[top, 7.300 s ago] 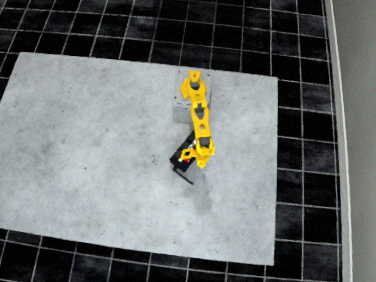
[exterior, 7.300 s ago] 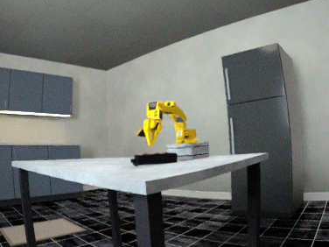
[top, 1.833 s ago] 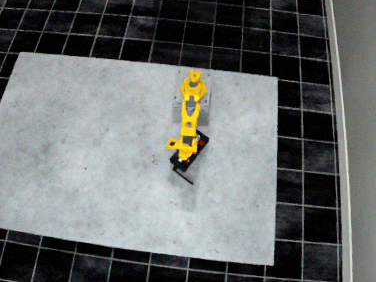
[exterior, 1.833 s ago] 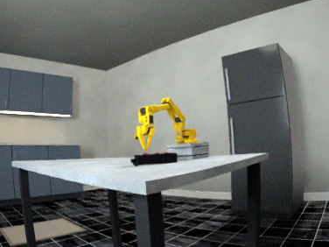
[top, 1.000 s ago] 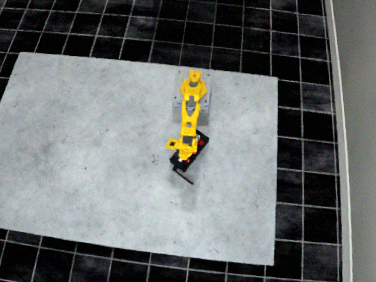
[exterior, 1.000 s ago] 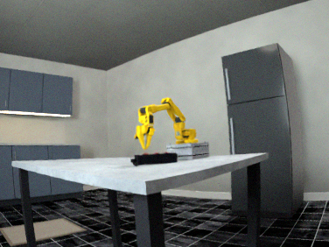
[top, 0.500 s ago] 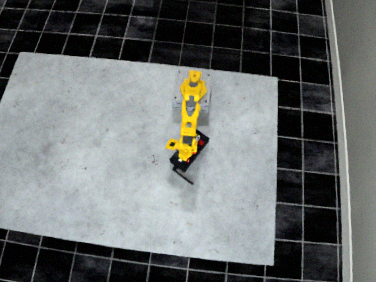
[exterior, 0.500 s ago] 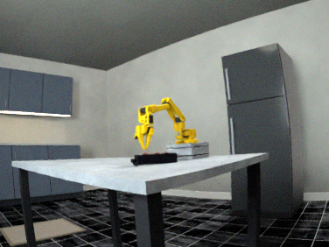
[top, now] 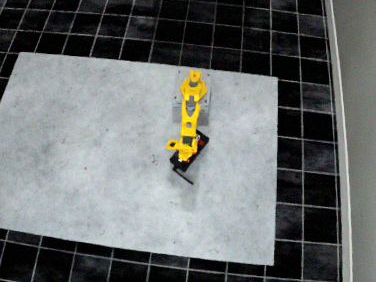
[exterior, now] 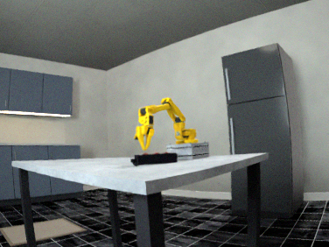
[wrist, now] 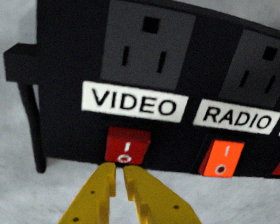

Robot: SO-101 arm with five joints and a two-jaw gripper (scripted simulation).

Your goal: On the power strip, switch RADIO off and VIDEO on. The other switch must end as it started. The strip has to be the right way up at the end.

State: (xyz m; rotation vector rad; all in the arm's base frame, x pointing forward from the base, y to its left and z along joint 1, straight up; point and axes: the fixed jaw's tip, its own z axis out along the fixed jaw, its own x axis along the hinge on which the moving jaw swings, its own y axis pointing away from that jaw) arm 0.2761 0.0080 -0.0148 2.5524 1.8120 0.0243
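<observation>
A black power strip (wrist: 156, 78) lies face up on the grey table, with its sockets and labels showing. It also shows in the top view (top: 189, 154) and the exterior view (exterior: 154, 158). The dark red VIDEO switch (wrist: 126, 146) sits under the VIDEO label (wrist: 133, 101). The brighter orange RADIO switch (wrist: 223, 158) sits under the RADIO label (wrist: 236, 117). A third switch is cut off at the right edge. My yellow gripper (wrist: 120, 173) is shut and empty, its tips just below the VIDEO switch. It hangs over the strip (exterior: 144, 146).
The strip's black cable (wrist: 30, 122) runs down its left end. The arm's grey base (top: 191, 105) stands just behind the strip. A grey fridge (exterior: 260, 127) stands beyond the table.
</observation>
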